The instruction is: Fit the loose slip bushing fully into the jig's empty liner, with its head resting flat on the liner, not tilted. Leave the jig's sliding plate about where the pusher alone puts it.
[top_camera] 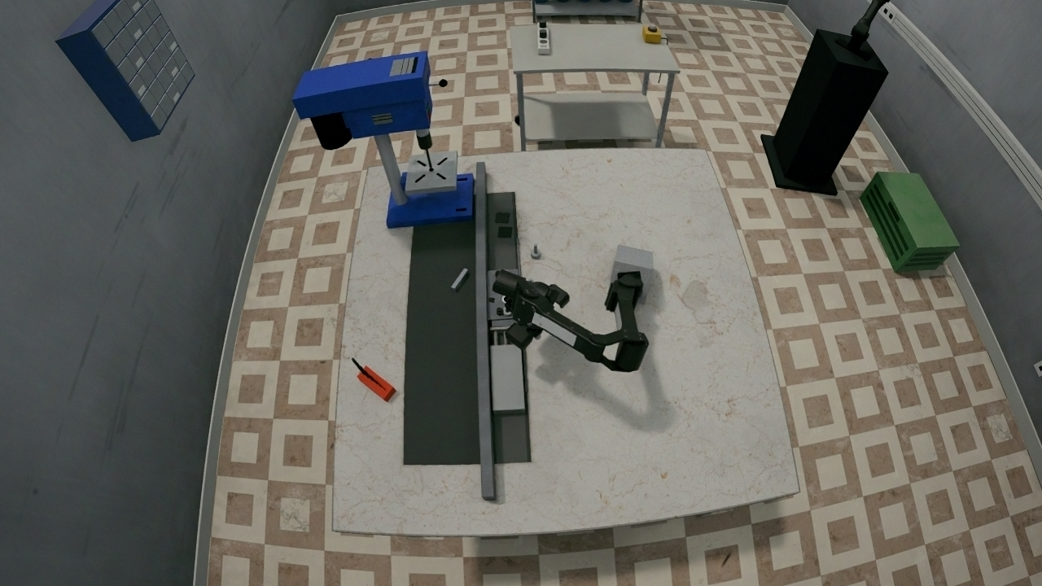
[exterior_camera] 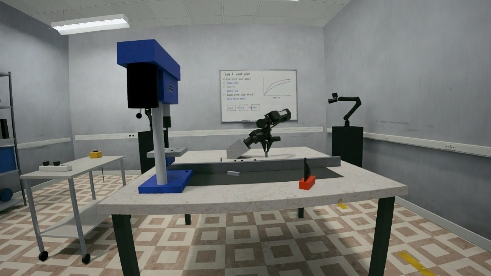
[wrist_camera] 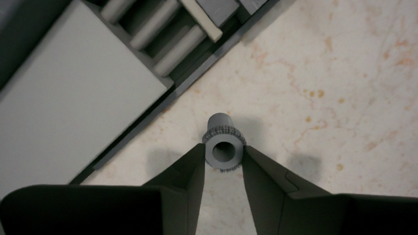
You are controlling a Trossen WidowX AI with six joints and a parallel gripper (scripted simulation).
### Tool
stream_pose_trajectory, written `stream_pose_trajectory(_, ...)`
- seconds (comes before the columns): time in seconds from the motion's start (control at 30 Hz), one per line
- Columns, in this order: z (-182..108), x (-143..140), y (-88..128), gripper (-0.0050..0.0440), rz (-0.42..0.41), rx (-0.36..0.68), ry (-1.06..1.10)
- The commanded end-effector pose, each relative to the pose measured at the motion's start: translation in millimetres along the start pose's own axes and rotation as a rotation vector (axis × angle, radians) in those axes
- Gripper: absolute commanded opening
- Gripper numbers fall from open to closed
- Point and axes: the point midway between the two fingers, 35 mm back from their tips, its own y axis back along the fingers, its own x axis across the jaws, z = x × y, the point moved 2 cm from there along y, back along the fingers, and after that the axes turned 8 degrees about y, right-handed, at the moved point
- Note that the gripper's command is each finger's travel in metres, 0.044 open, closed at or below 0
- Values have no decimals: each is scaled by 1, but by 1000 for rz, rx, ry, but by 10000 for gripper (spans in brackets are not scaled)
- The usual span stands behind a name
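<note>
My gripper [wrist_camera: 223, 151] [exterior_camera: 266, 151] is shut on the grey slip bushing [wrist_camera: 224, 148] and grips its knurled head from both sides. The bushing is upright, bore facing the wrist camera and shank pointing down at the marble table [wrist_camera: 326, 98]. I cannot tell whether the shank touches the table. The jig [top_camera: 501, 316] [wrist_camera: 183, 46] lies just left of the gripper, along the grey rail [top_camera: 482, 327]. In the wrist view its pale flat block [wrist_camera: 65, 98], round rods and a grey plate edge [wrist_camera: 219, 8] show. The liner is hidden in all views.
A blue drill press [top_camera: 378, 102] [exterior_camera: 150, 68] stands at the back left on a dark mat [top_camera: 437, 349]. A small grey bar [top_camera: 458, 278] lies on the mat. An orange block [top_camera: 377, 383] [exterior_camera: 306, 182], a small grey pin [top_camera: 536, 251] and a grey cube [top_camera: 632, 260] sit on the table.
</note>
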Motion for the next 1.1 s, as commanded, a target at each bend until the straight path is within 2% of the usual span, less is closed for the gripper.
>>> stream_pose_trajectory(0.0, 2, 2, 7, -20, -1, -2, 13)
stream_pose_trajectory(0.13, 0, 2, 2, -50, 1, -7, 8)
stream_pose_trajectory(1.07, 0, 2, 2, -50, 1, -7, 8)
